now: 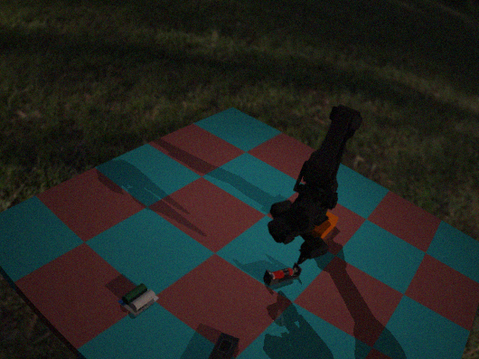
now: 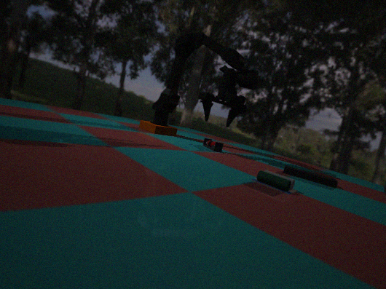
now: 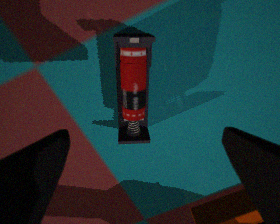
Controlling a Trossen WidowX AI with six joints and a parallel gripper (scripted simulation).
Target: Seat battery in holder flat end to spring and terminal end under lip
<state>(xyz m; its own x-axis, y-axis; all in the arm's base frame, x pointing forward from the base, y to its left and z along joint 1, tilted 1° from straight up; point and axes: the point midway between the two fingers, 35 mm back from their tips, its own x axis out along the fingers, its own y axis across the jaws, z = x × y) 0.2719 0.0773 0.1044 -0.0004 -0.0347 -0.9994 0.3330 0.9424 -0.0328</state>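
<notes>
The red battery (image 1: pixel 279 274) (image 2: pixel 210 143) (image 3: pixel 133 75) lies lengthwise in the dark holder (image 1: pixel 267 278) (image 2: pixel 218 147) (image 3: pixel 134 140) and looks straight and level in the wrist view. Its lower end there meets the coiled spring (image 3: pixel 133 128). Its other end is at the lip (image 3: pixel 134 37); the terminal itself is hidden, so how far it sits under the lip cannot be told. My gripper (image 2: pixel 217 124) (image 3: pixel 147 135) is wide open and empty. It hangs above the holder, with nothing touching holder or battery.
A green cylinder (image 1: pixel 135 293) (image 2: pixel 274 180) and a white cylinder (image 1: pixel 143 300) lie side by side on a small pale base, away from the holder. A dark flat box (image 1: pixel 226 346) (image 2: pixel 309 176) lies farther off. The arm's orange base (image 1: pixel 329 224) (image 2: pixel 156 128) stands behind.
</notes>
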